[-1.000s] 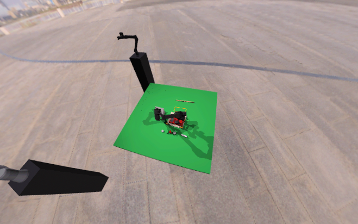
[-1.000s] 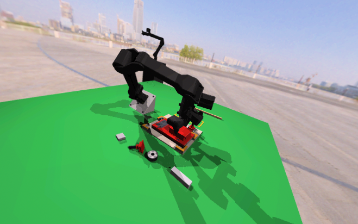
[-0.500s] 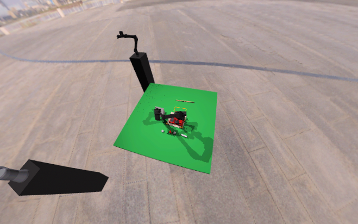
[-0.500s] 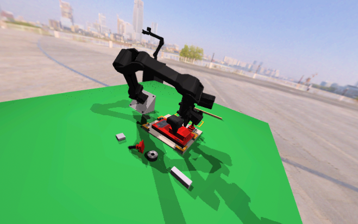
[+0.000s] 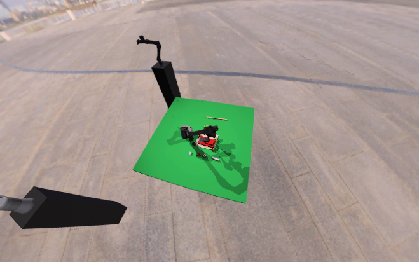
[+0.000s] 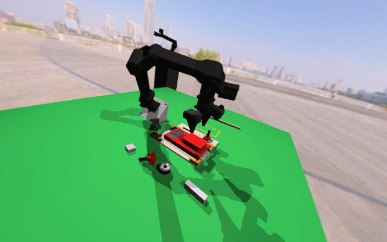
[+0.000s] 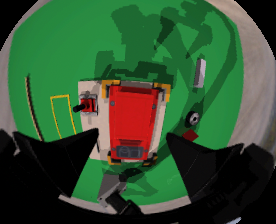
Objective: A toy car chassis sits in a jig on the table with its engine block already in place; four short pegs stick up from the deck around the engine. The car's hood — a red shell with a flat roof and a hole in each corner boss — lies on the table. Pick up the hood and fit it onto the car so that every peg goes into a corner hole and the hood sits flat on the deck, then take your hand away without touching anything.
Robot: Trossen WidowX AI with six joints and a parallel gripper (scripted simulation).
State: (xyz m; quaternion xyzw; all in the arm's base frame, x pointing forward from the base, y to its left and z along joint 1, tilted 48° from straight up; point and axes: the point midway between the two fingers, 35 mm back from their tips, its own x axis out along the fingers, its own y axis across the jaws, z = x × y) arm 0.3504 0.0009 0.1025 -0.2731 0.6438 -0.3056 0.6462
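Observation:
The red hood (image 6: pixel 195 141) (image 7: pixel 134 107) sits upright on the deck of the red car chassis (image 6: pixel 172 139) (image 7: pixel 130 140), over the engine's place. The hood looks level and lined up with the car. The engine block and pegs are hidden, so whether each peg is in its hole cannot be told. The chassis sits in the cream jig (image 6: pixel 173 149) (image 7: pixel 101 120) with orange corner stops. My gripper (image 6: pixel 198 128) (image 7: pixel 133 134) is open and empty above the car, its fingertips clear of the hood in the exterior view.
A red clamp with a black handle (image 6: pixel 208 137) (image 7: pixel 87 105) stands on the jig beside the car. A similar red part (image 6: pixel 152 158), a dark wheel (image 6: pixel 164 168), a grey bar (image 6: pixel 195 191) and a small grey block (image 6: pixel 130 147) lie nearby. A thin stick (image 5: pixel 217 118) lies beyond.

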